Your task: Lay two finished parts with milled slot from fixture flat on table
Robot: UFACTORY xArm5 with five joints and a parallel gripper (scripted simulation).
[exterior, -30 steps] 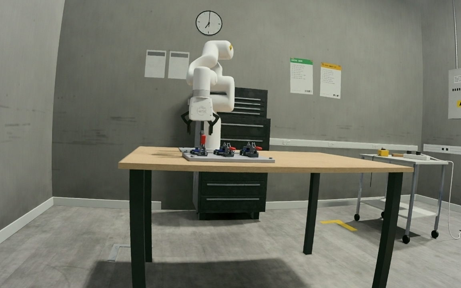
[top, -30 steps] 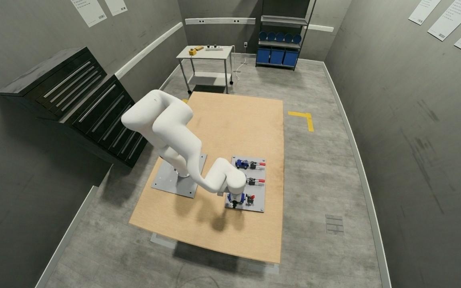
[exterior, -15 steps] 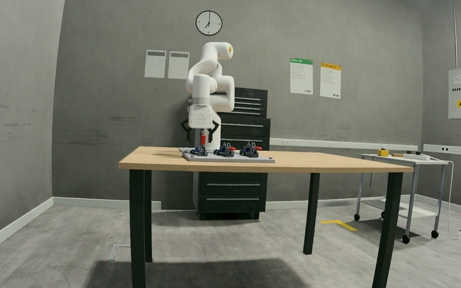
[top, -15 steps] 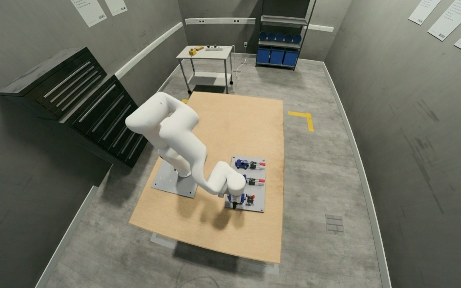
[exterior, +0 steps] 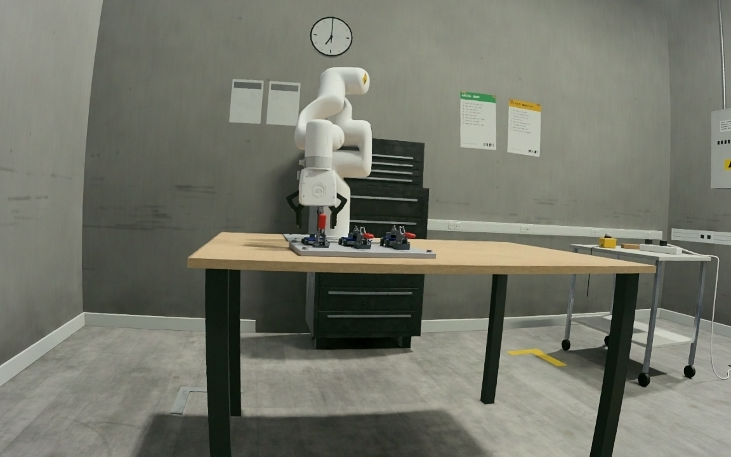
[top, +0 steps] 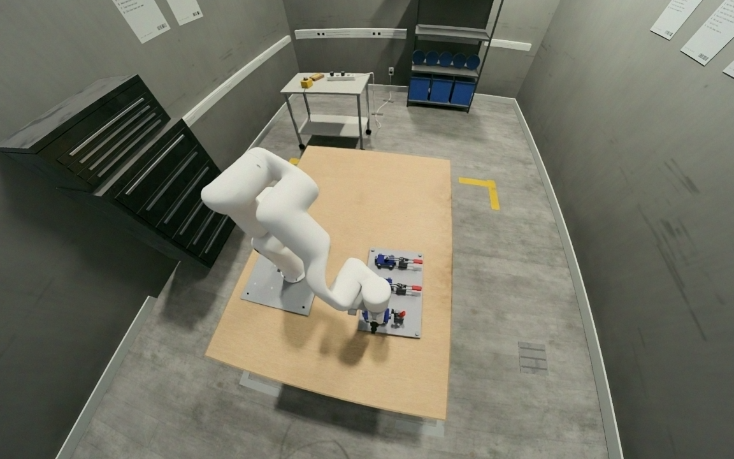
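A flat grey metal fixture plate (top: 415,268) lies on the wooden bench (top: 358,188), carrying three small blue parts in a row, each beside a red-handled toggle clamp. The far part (top: 383,261) lies flat, its clamp handle (top: 415,261) horizontal; the nearest clamp's handle (exterior: 320,218) stands upright.
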